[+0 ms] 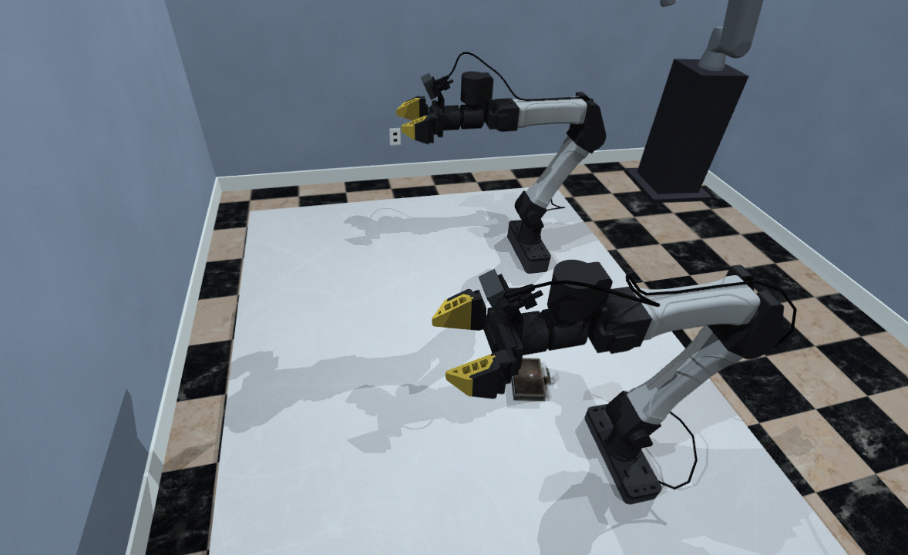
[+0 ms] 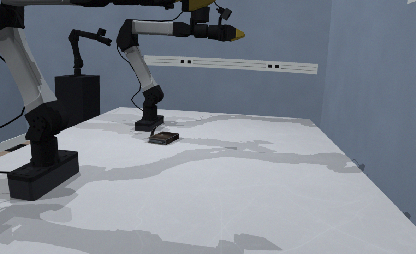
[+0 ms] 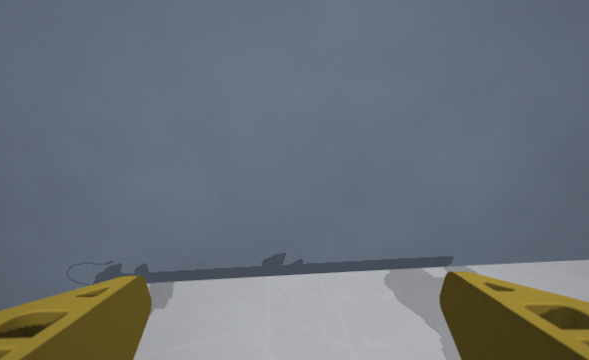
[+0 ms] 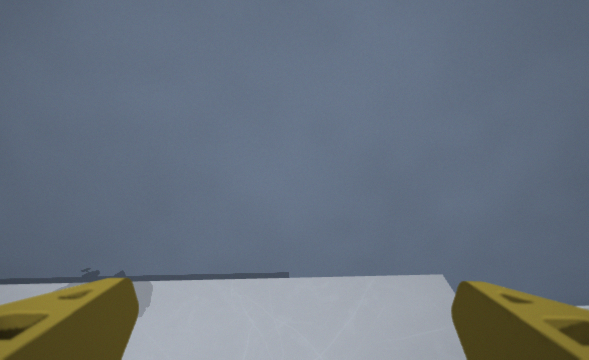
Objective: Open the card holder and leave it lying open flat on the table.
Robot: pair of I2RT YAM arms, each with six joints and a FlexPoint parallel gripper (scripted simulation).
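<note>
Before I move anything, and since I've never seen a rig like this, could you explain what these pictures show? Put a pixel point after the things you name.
You have two robot arms mounted on a white table (image 1: pixel 305 276) (image 2: pixel 266 195) (image 3: pixel 294 325) (image 4: pixel 274 325). The top picture looks down on both: the nearer is the left arm (image 1: pixel 705 304) (image 2: pixel 152 28), the farther the right arm (image 1: pixel 553 112) (image 2: pixel 16 56). The exterior picture looks from the side, where the right arm is nearer. Each wrist picture looks out between that arm's two yellow fingers.

On the table lies a brown card holder (image 1: pixel 529 381) (image 2: pixel 164 137), with a small piece (image 2: pixel 153 131) standing up at one end. The left gripper (image 1: pixel 440 348) (image 2: pixel 243 34) (image 3: pixel 296 287) and right gripper (image 1: pixel 400 119) (image 4: pixel 295 294) are both open, raised and holding nothing.
</note>
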